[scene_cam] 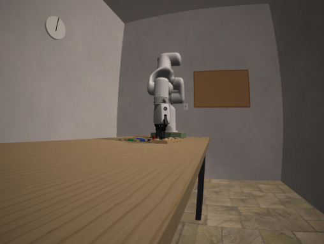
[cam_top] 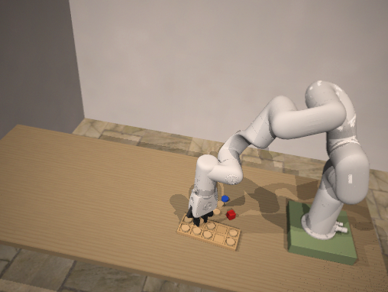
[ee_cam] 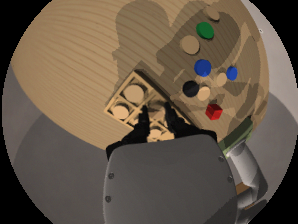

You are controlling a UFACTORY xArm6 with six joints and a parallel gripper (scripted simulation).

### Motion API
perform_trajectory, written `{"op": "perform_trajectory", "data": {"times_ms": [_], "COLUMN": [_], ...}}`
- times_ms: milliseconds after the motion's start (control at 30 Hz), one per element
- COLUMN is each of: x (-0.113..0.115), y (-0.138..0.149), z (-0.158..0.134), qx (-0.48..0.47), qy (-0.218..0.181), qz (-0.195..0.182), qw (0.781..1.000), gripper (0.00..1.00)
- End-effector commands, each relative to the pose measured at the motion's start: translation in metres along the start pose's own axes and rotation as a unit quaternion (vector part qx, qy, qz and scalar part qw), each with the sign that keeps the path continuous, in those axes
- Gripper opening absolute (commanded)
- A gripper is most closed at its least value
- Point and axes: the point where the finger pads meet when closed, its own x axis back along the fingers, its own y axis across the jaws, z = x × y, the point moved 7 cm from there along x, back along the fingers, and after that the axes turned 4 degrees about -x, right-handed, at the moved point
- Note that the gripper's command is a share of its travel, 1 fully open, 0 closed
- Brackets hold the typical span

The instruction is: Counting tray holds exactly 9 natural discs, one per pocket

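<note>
You can count seven natural discs [cam_top: 207, 234] visible in the tray [cam_top: 182, 231]. Loose on the table [cam_top: 88, 191] you have two blue discs [ee_cam: 202, 67], one green disc [ee_cam: 204, 30], one black disc [ee_cam: 192, 87], one red cube [cam_top: 231, 214].

Glossy white rounded arm [cam_top: 305, 118], black-fingered gripper [cam_top: 199, 219], green base [cam_top: 344, 254].

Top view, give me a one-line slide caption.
Gripper, shut on a natural disc, low over the counting tray; red cube and blue disc beside it.
</note>
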Motion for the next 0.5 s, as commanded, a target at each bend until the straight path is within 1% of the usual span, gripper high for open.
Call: {"op": "perform_trajectory", "data": {"times_ms": [0, 100, 133, 467], "x": [0.0015, 0.0015, 0.0015, 0.0015], "y": [-0.0006, -0.0006, -0.0006, -0.0006], "z": [0.0005, 0.0005, 0.0005, 0.0005], "qx": [0.000, 0.000, 0.000, 0.000], "qy": [0.001, 0.001, 0.001, 0.001], "qz": [0.001, 0.001, 0.001, 0.001], "qw": [1.000, 1.000, 1.000, 1.000], "gripper": [0.00, 0.00, 0.47, 0.47]}}
